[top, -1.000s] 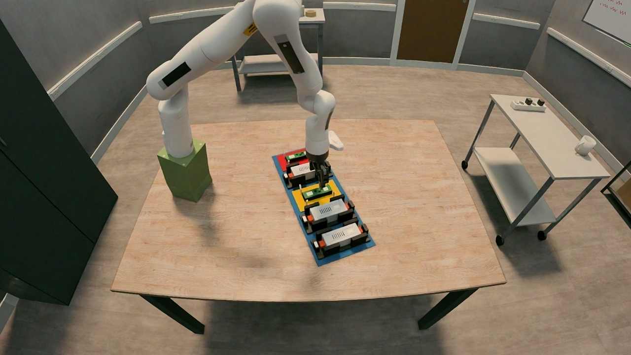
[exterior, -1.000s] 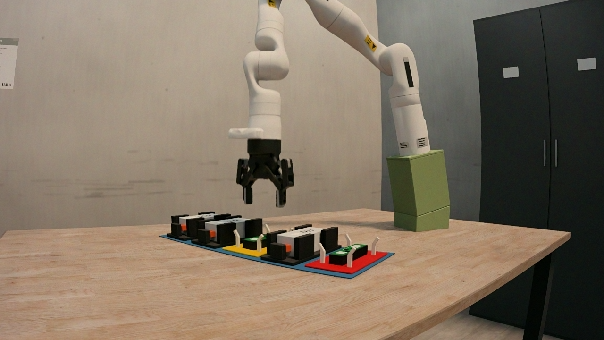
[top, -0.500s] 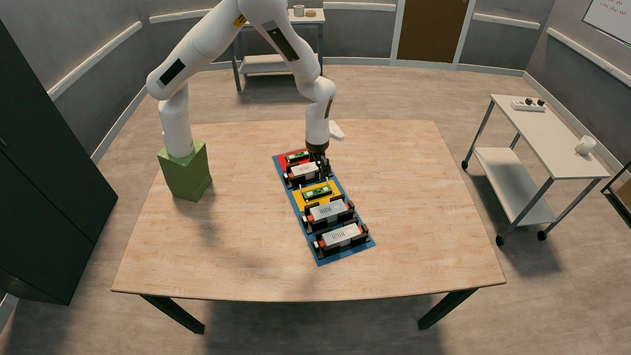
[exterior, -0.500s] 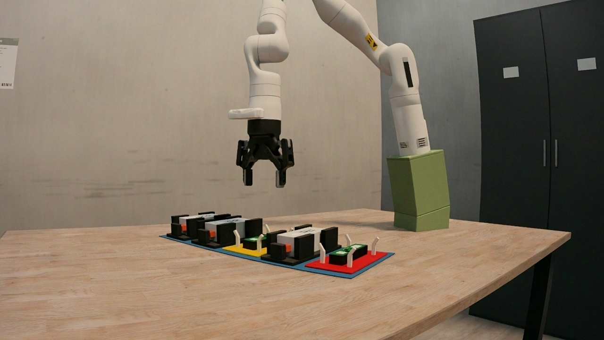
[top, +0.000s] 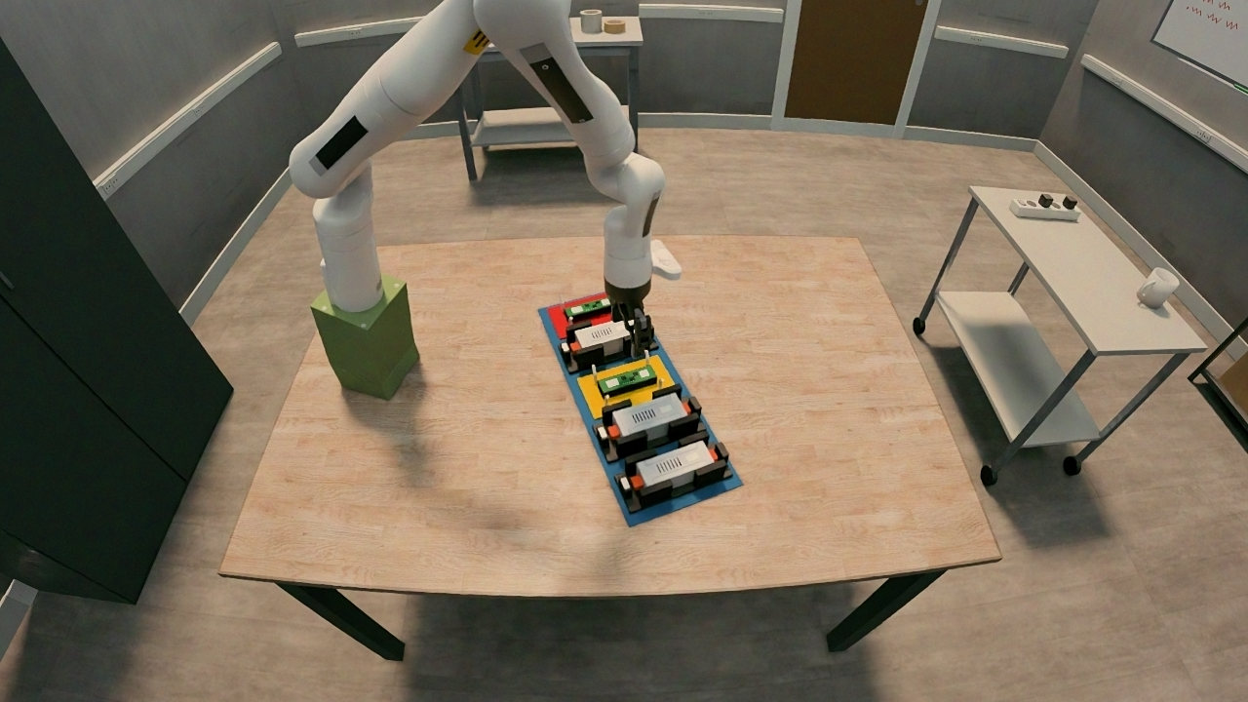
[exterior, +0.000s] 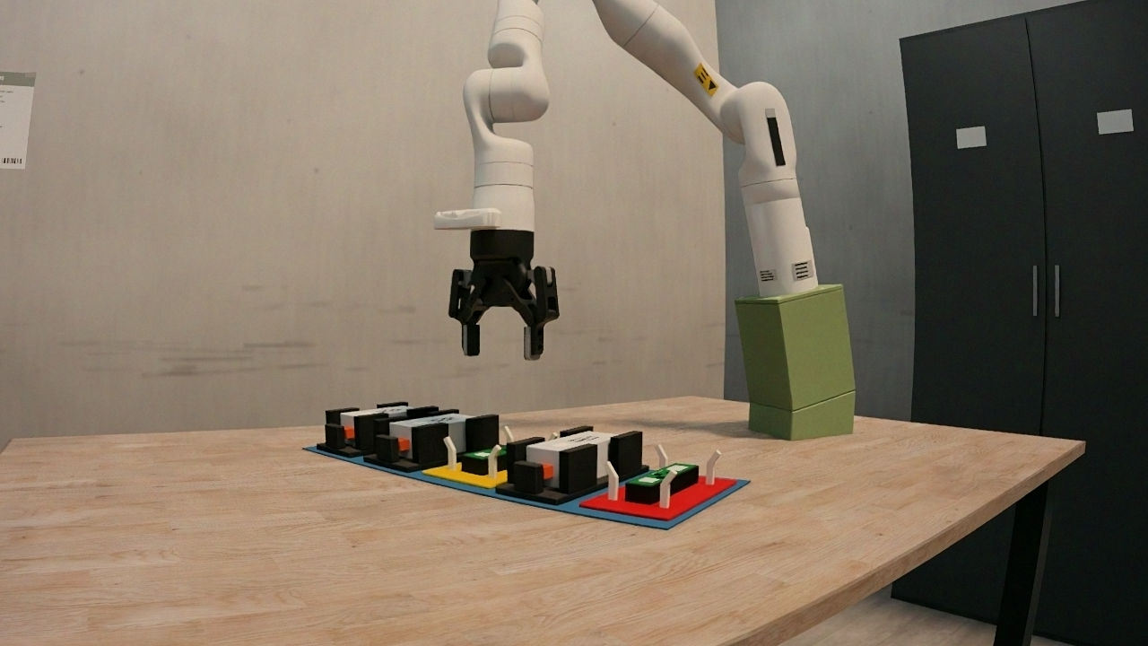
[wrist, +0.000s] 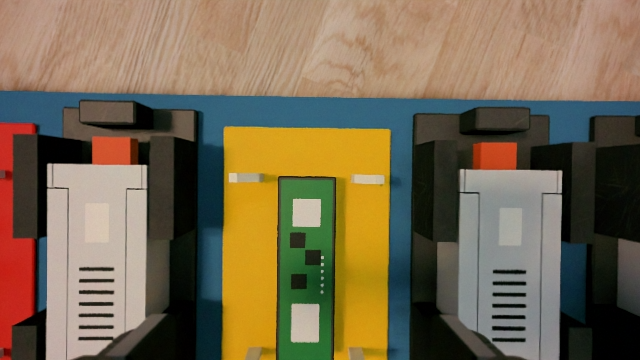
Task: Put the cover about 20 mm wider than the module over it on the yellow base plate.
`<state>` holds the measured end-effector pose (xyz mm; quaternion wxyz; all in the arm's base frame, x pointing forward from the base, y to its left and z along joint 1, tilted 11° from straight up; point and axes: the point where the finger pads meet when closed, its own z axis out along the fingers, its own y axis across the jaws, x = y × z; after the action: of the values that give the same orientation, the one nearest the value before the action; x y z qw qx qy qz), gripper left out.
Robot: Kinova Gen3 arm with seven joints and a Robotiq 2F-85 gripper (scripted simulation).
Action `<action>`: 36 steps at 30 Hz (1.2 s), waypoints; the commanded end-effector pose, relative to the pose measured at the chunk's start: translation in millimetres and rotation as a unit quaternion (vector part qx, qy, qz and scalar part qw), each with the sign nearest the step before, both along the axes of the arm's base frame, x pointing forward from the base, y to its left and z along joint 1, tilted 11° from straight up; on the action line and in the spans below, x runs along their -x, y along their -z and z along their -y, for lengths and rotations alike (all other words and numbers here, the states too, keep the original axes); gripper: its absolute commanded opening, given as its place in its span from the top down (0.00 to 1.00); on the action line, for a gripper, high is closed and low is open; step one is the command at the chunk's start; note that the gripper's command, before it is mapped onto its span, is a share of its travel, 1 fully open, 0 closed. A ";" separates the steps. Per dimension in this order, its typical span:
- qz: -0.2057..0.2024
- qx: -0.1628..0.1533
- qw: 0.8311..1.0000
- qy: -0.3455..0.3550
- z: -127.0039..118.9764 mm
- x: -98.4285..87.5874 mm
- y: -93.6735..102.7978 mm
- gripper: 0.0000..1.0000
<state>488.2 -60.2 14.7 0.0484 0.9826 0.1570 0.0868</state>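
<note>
Hovering wide-open, empty claw above yellow plate bearing green module; three covers in holders.

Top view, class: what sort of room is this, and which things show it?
Probably a lab or workshop: a white robot arm on a green pedestal stands on a wooden table, with a wheeled metal trolley and a dark cabinet nearby.

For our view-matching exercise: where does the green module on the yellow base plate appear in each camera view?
Top: green module, centre, just below the tool.
Exterior: low and partly hidden between black holders.
Wrist: centre, running to the bottom edge.
Shared landmark: yellow base plate.
</note>
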 end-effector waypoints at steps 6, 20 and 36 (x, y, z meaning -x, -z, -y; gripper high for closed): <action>0.001 0.000 1.000 0.000 0.3 -1.3 3.6 0.00; 0.001 0.000 1.000 0.000 0.5 -1.7 6.3 0.00; 0.001 0.000 1.000 0.000 0.6 -2.0 7.8 0.00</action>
<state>489.6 -60.7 6.2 0.0484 0.9826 0.1570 0.0867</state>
